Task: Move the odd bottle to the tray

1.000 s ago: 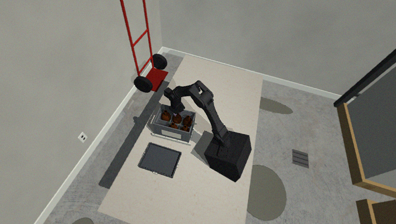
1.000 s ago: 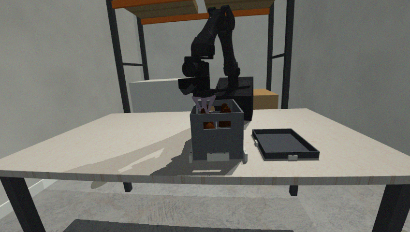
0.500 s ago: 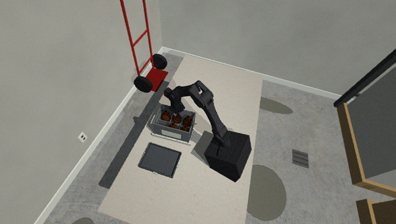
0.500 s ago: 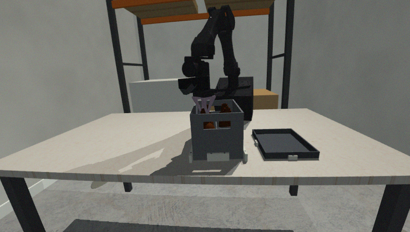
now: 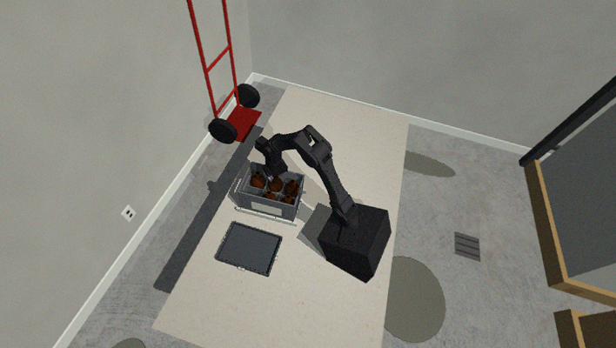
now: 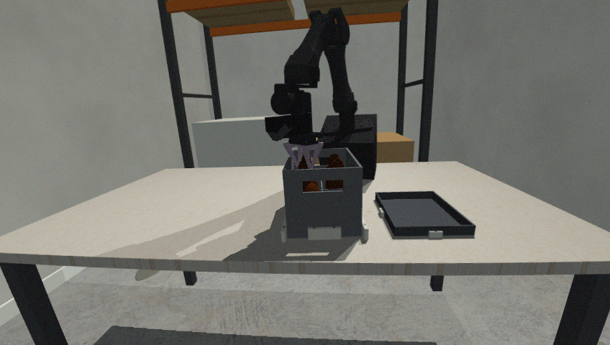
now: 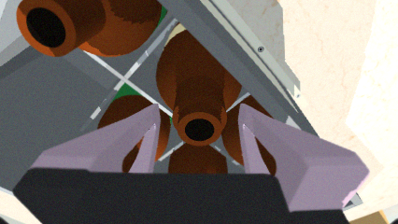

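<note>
A grey crate [image 6: 321,194] stands on the table and holds several brown bottles [image 5: 273,184]. My gripper [image 7: 199,111] hangs over the crate's top at its far left side [image 6: 303,156]. Its lilac fingers are open and stand on either side of one bottle's neck [image 7: 199,123], with a gap on each side. That bottle stands in its cell next to the crate wall. Another bottle [image 7: 51,23] shows at the upper left of the wrist view. The dark tray [image 6: 421,213] lies empty to the right of the crate.
The arm's black base [image 5: 353,240] stands behind the crate. A red hand truck [image 5: 220,57] leans in the room corner. Shelving [image 6: 299,64] stands behind the table.
</note>
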You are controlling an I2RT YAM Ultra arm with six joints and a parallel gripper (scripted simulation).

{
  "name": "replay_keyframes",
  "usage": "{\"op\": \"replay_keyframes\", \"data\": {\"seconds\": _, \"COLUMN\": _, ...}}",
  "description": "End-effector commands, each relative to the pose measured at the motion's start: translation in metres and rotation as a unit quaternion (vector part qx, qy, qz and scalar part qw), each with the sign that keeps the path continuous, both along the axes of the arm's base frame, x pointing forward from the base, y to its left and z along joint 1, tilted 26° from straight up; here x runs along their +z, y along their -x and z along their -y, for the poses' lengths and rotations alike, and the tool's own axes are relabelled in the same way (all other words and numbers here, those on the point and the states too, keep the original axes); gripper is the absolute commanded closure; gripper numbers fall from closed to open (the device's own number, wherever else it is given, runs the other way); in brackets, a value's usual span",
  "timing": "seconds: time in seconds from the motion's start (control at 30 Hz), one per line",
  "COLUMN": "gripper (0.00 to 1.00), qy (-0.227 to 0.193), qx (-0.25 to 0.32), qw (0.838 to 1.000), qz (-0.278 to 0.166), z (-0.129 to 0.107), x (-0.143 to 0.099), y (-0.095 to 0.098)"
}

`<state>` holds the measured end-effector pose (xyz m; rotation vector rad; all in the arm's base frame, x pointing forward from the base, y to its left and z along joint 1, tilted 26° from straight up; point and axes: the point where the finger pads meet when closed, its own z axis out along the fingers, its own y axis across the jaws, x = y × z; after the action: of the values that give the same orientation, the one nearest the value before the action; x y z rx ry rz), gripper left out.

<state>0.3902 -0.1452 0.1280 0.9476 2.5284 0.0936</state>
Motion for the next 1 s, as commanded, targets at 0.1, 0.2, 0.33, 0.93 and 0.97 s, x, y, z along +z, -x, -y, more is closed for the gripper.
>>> {"op": "replay_keyframes", "data": {"seconds": 0.1, "gripper": 0.39, "qy": 0.007, "qx": -0.005, "qw": 1.0, "qz": 0.01, "z": 0.0042, "x": 0.0039, "y": -0.0034}}
{"op": "replay_keyframes", "data": {"seconds": 0.2, "gripper": 0.39, "qy": 0.007, "qx": -0.005, "qw": 1.0, "qz": 0.01, "z": 0.0042, "x": 0.0039, "y": -0.0034}}
{"op": "replay_keyframes", "data": {"seconds": 0.33, "gripper": 0.39, "qy": 0.007, "qx": -0.005, "qw": 1.0, "qz": 0.01, "z": 0.0042, "x": 0.0039, "y": -0.0034}}
{"op": "replay_keyframes", "data": {"seconds": 0.93, "gripper": 0.39, "qy": 0.007, "qx": -0.005, "qw": 1.0, "qz": 0.01, "z": 0.0042, "x": 0.0039, "y": -0.0034}}
{"op": "replay_keyframes", "data": {"seconds": 0.97, "gripper": 0.39, "qy": 0.007, "qx": -0.005, "qw": 1.0, "qz": 0.01, "z": 0.0042, "x": 0.0039, "y": -0.0034}}
